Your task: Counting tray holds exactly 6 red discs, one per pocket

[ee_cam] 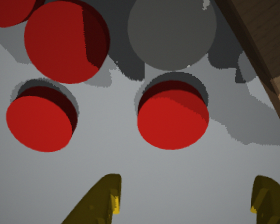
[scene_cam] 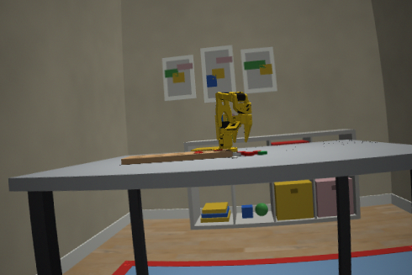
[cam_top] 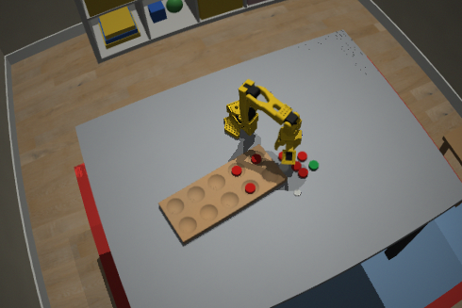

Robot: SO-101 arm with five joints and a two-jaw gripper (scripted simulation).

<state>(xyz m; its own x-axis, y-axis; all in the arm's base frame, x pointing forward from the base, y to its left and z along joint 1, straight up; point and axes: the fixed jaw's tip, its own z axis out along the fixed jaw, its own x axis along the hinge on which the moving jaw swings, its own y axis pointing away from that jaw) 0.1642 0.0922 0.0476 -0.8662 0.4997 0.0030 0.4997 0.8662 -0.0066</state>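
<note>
The wooden counting tray (cam_top: 222,197) lies on the grey table, with three red discs in pockets at its right end (cam_top: 237,170) (cam_top: 255,158) (cam_top: 250,187). My gripper (cam_top: 288,159) hangs low over a cluster of loose red discs (cam_top: 296,166) just right of the tray. In the wrist view my fingers stand partly apart with nothing between them. A red disc (ee_cam: 172,119) lies just ahead of them on the table. More red discs (ee_cam: 40,123) (ee_cam: 66,42) lie to its left, and a pale disc in shadow (ee_cam: 172,26) lies beyond it.
A green disc (cam_top: 313,165) lies at the right of the cluster. A small white disc (cam_top: 297,192) lies near the tray's right corner. The tray's corner (ee_cam: 257,16) shows at the upper right of the wrist view. The arm's base (cam_top: 240,121) stands behind the tray.
</note>
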